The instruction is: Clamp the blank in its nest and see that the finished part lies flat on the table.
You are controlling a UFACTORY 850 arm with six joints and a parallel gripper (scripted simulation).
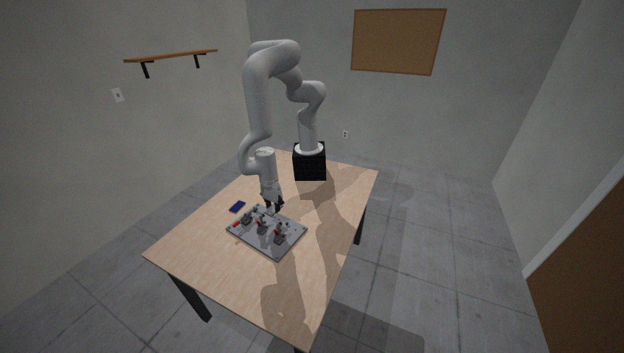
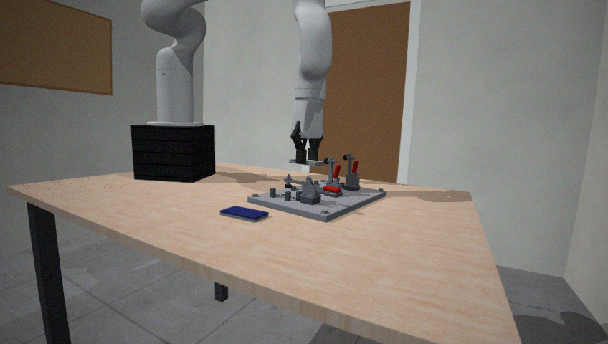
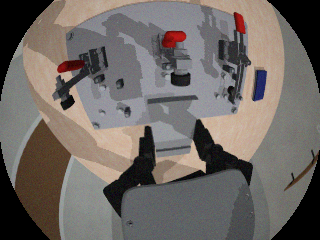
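My gripper (image 1: 272, 207) (image 2: 307, 159) (image 3: 173, 131) is shut on the grey finished part (image 2: 320, 162) (image 3: 175, 148). It holds the part level in the air, over the back edge of the grey fixture plate (image 1: 292, 239) (image 2: 341, 205) (image 3: 134, 34), on the side nearest the arm's base. The blue blank (image 1: 237, 206) (image 2: 244, 213) (image 3: 260, 84) lies flat on the table beside the fixture. Three toggle clamps with red handles (image 1: 258, 222) (image 2: 331, 188) (image 3: 175, 39) stand on the plate. In the exterior view one handle lies flat and two (image 2: 355, 165) stand upright. The part's slot does not show.
The arm's black base block (image 1: 309, 164) (image 2: 173, 151) stands at the back of the wooden table (image 1: 245, 279) (image 2: 383, 264). Small pins and blocks (image 2: 287, 196) stick up from the fixture plate.
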